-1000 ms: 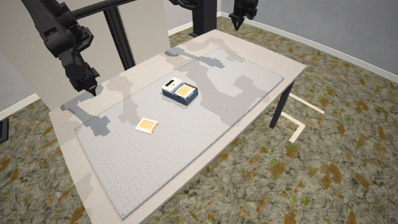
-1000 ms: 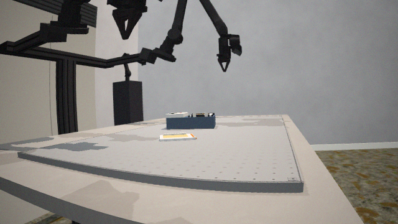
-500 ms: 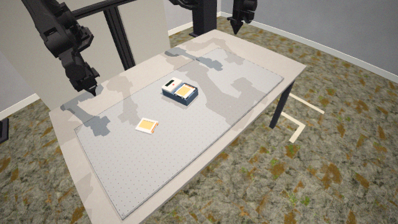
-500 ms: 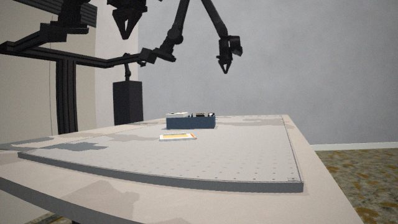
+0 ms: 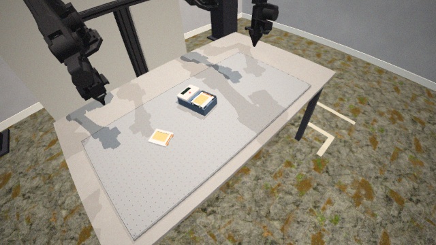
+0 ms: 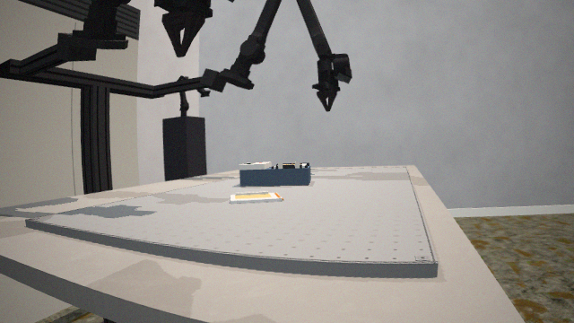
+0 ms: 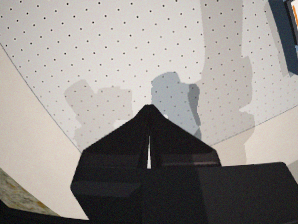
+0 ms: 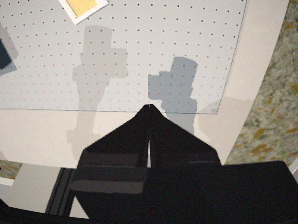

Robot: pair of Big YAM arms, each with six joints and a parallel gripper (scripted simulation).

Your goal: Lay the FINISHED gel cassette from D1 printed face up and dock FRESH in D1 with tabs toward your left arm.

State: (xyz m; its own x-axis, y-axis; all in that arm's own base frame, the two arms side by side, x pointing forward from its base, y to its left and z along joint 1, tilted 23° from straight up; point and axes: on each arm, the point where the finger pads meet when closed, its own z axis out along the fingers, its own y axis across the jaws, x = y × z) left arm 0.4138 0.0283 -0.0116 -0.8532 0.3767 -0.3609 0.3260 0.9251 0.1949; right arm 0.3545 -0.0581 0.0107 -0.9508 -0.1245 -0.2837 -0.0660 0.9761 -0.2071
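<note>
Dock D1 is a dark blue box with a white panel, upright mid-deck. FINISHED, yellow-faced with a white frame, sits in its bay, orange tabs toward my left arm's side. FRESH lies flat on the deck, yellow face up, orange edge on its right in the top view; its comb cannot be made out. My left gripper is shut and empty, high beyond the dock. My right gripper is shut and empty, high near the rear edge on FRESH's side.
The perforated grey deck lies on the pale table. FRESH lies beside the dock with a gap of deck between them. A black frame post stands behind the table's rear edge.
</note>
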